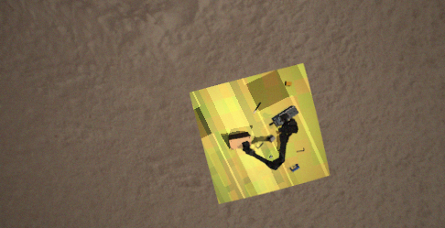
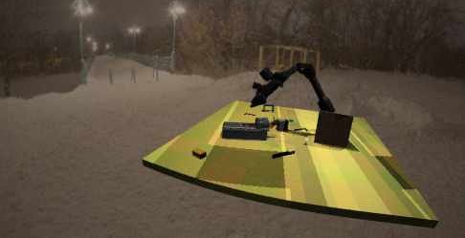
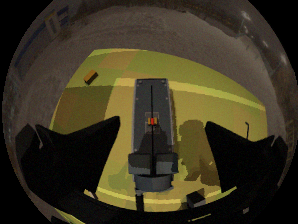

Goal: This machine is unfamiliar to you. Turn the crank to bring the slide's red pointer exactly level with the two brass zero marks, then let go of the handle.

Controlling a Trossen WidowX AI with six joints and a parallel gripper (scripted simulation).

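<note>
The machine [image 1: 290, 113] [image 2: 244, 131] [image 3: 142, 107] is a long grey box with a slot along its top and a dark housing [image 3: 152, 182] at its near end. In the wrist view the red pointer [image 3: 152, 121] sits in the slot between the small brass marks and looks level with them, though they are very small. A dark bar [image 3: 140, 201], which looks like part of the crank, sticks out below the housing; the handle is not clearly seen. My gripper [image 2: 254, 104] [image 3: 165, 123] is wide open and empty, above the machine, its fingers spread to either side of it.
A dark block [image 2: 282, 125] [image 3: 195, 199] stands near the housing. A brown upright panel [image 2: 333, 129] stands by the arm's base. An orange block [image 1: 287, 83] [image 2: 199, 153] [image 3: 90, 76], a black bar [image 2: 283, 154], a blue frame-like piece [image 1: 294, 167] and a thin hooked rod [image 1: 300, 150] lie around.
</note>
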